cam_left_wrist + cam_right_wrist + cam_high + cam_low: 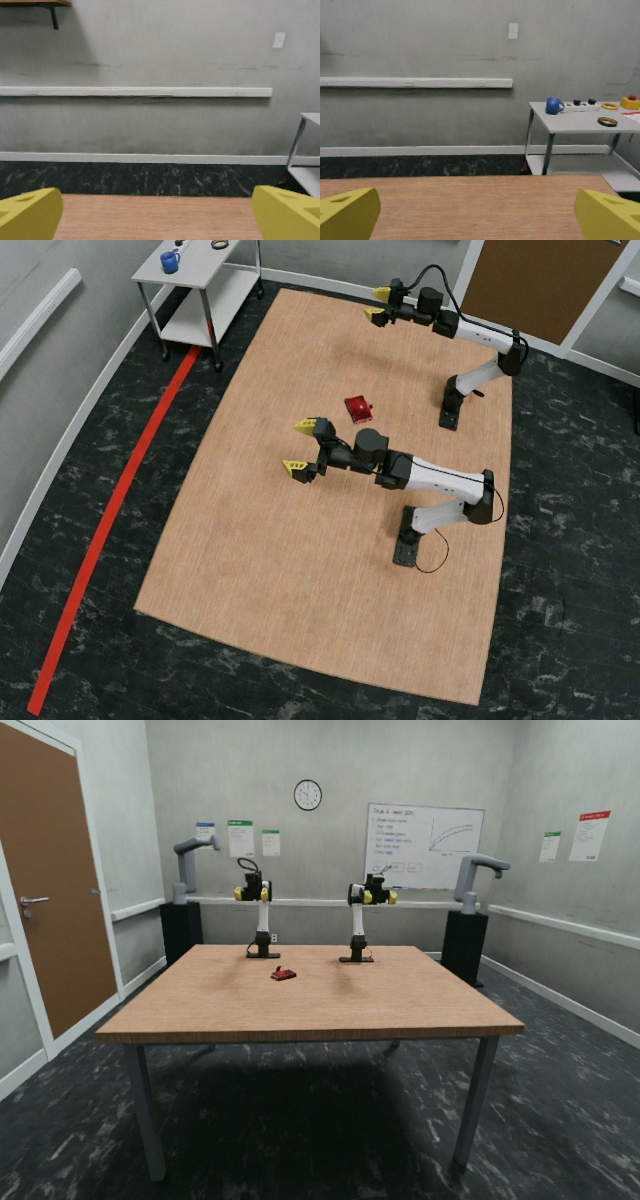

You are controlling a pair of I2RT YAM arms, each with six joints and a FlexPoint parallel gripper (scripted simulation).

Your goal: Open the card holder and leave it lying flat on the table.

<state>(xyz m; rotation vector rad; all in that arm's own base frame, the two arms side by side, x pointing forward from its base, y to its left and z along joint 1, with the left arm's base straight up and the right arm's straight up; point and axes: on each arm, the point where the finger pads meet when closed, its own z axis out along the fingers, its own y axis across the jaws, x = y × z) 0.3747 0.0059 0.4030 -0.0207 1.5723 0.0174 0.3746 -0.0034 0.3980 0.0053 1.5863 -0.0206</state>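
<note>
"Card holder (pixel 357 409) (pixel 283 974) below and between our claws, on the bench (pixel 289 570) (pixel 330 1009) (pixel 155 220) (pixel 477 217)?"

"Yes. Left claw (pixel 290 444) (pixel 380 897) (pixel 157 196) and right claw (pixel 369 302) (pixel 251 894) (pixel 477 197) hang spread. We should steady its base, then ease the cover over gently, fully flat."
</note>
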